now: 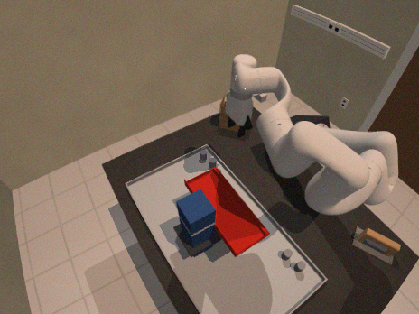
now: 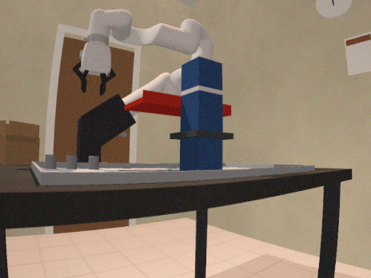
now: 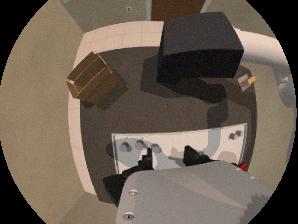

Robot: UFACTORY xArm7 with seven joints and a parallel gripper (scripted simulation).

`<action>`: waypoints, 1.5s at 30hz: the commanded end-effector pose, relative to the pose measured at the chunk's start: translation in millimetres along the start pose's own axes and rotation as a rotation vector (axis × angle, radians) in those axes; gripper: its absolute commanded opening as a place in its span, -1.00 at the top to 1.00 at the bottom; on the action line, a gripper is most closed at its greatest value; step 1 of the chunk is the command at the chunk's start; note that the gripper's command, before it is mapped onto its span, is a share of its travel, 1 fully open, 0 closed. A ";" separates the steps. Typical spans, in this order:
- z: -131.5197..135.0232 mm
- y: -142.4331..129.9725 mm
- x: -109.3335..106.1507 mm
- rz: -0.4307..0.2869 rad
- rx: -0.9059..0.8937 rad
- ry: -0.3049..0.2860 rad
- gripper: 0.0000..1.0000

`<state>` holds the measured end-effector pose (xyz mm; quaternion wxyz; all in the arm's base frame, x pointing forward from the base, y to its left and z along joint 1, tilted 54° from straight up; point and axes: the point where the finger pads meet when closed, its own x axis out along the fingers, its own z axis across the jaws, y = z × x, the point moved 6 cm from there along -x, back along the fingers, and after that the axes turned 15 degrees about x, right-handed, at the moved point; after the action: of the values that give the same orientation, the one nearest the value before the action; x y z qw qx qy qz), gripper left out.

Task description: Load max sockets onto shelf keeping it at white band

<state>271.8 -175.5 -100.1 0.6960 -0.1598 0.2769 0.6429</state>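
The red shelf [image 1: 235, 214] [image 2: 160, 105] is against the blue post [image 1: 197, 212] [image 2: 201, 120] and looks empty. In the exterior view the white band [image 2: 200, 89] shows on the post, slightly above the shelf's rim. Three grey sockets stand at one end of the tray, such as one socket [image 2: 50, 161] [image 3: 125, 146]; the top view shows only two there. Two more sockets, one socket [image 1: 287, 254] and another socket [image 1: 300, 266], stand at the other end. My gripper [image 2: 93, 93] [image 3: 168, 155] is partly open, empty, high above and off the end with three sockets.
The low-rimmed tray [image 1: 149, 194] [image 2: 120, 177] carries the post. A dark collar [image 2: 228, 136] rings the post below the shelf. A brown open box [image 3: 95, 80] stands beyond the tray. A wooden-handled tool [image 1: 381, 241] lies on the dark table. The arm's black base block [image 3: 200, 45] stands behind.
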 end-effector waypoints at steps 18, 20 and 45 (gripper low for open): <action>1.6 -14.8 27.8 -0.002 0.009 0.000 -0.23; 2.3 -17.8 34.4 -0.002 0.009 0.000 -0.23; 15.4 -69.7 147.2 -0.002 0.009 0.000 -0.23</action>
<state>344.8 -55.2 -183.9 0.6968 -0.1557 0.2788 0.6423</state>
